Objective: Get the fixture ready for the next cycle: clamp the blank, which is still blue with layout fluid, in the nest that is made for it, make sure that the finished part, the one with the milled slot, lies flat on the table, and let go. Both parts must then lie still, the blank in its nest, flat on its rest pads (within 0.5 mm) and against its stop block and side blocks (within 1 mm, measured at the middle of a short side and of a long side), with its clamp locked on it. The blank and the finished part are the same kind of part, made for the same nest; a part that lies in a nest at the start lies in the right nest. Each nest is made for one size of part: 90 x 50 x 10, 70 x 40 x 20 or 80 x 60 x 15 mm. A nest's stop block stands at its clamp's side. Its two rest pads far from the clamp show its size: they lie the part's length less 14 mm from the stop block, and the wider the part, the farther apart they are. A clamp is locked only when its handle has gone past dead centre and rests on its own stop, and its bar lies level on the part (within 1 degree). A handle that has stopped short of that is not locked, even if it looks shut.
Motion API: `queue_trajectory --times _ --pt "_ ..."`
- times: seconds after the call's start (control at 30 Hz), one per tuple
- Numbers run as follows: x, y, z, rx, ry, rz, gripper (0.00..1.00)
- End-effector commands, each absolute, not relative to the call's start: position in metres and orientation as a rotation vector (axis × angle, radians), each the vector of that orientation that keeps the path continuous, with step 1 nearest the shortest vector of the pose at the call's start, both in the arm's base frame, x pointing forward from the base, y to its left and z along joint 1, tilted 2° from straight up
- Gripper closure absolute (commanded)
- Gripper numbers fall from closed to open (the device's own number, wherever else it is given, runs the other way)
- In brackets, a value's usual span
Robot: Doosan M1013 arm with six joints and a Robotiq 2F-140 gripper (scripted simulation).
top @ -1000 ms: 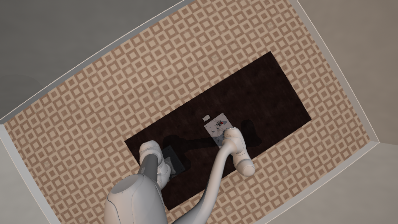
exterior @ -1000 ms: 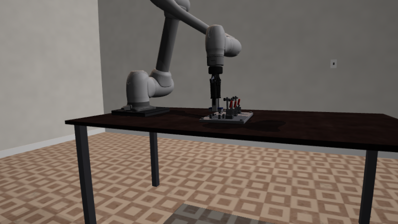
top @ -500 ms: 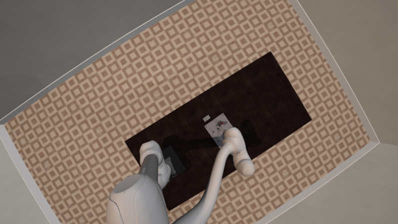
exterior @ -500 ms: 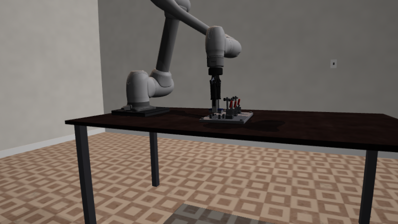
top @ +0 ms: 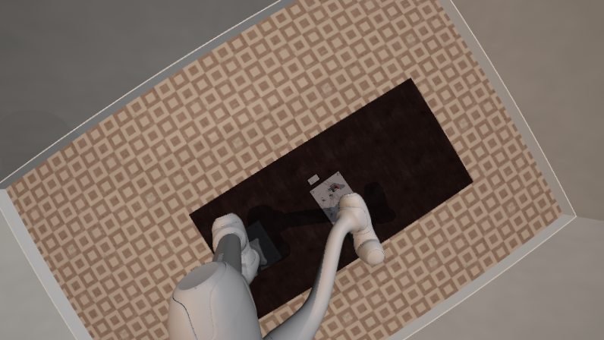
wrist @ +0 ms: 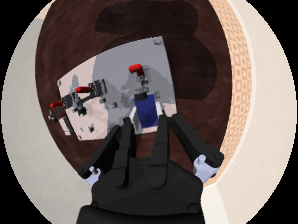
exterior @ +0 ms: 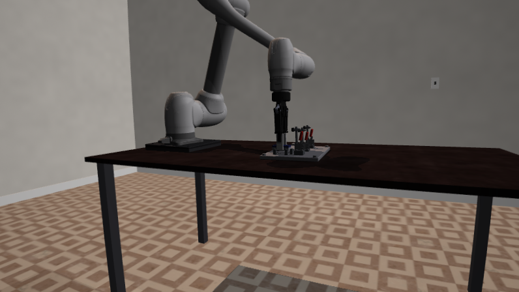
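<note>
Dark table (top: 393,139) (exterior: 399,163) (wrist: 60,55) — patterned floor (top: 139,168) (exterior: 308,225) (wrist: 241,90) — grey walls (exterior: 363,72).

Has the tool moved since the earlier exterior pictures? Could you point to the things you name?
Yes. The tool (exterior: 281,146) (wrist: 147,109) has come down, closer to the fixture plate (top: 338,178) (exterior: 319,152) (wrist: 120,65), with the blue blank (exterior: 287,146) (wrist: 146,111) between its fingers.
</note>
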State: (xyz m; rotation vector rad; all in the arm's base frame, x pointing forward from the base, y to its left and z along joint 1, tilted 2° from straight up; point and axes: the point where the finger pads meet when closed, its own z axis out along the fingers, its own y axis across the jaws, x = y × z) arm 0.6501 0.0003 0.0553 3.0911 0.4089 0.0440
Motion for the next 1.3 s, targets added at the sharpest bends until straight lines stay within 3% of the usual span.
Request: queue_trajectory --times 0.0,1.27 --pt "0.6502 0.0003 0.0531 3.091 0.409 0.044 1.00" --pt "0.6513 -0.0011 0.0466 3.091 0.409 0.044 1.00"
